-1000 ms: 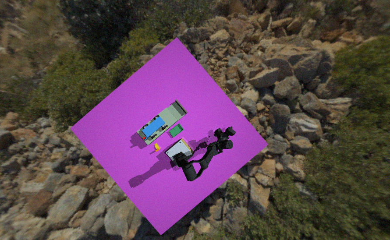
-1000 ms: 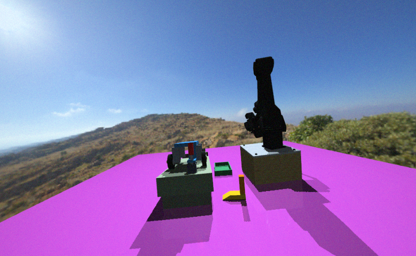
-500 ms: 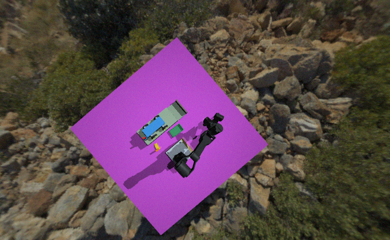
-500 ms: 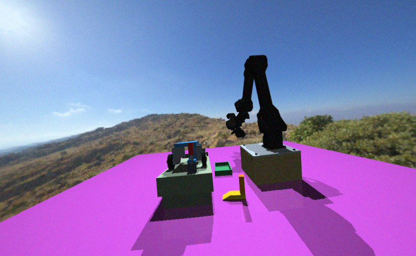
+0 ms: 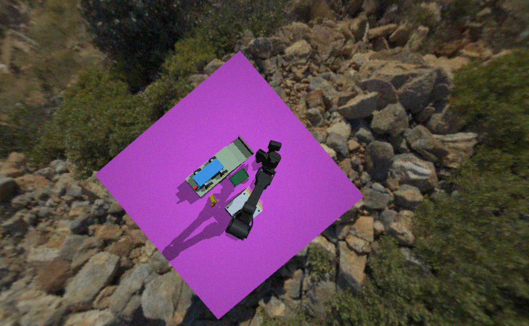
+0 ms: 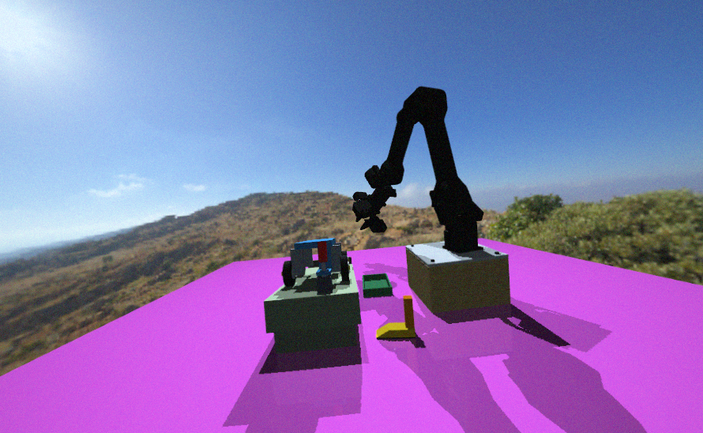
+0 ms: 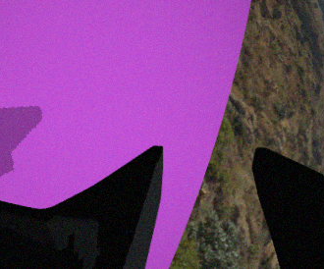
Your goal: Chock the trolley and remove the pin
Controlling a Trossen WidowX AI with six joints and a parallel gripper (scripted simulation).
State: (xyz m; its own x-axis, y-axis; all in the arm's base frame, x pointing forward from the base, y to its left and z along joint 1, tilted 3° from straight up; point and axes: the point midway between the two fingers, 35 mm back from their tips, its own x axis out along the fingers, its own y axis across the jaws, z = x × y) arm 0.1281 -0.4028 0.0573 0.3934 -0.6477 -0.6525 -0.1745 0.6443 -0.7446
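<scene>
- Two black, tapering fingertips are standing partly apart, leaving the jaws open and gripping nothing.
- The jaws are hovering above the magenta tabletop (image 5: 238, 88) (image 6: 155, 333) (image 7: 106, 64), well apart from the chock and pin.
- The shallow green tray (image 5: 239, 176) (image 6: 377, 292) is sitting lower than the jaws, nearer them than the chock is.
- The yellow chock with an upright orange-topped handle (image 5: 212, 200) (image 6: 396, 329) is resting beyond the tray from the jaws, beside the ramp and apart from the wheels.
- The blue-topped trolley (image 5: 207, 172) (image 6: 313, 242) is standing on the grey-green ramp (image 5: 233, 154) (image 6: 310, 312), lower than the jaws.
- The red-headed stop pin (image 5: 195, 187) (image 6: 322, 251) is standing at the trolley's end farther from the jaws.
</scene>
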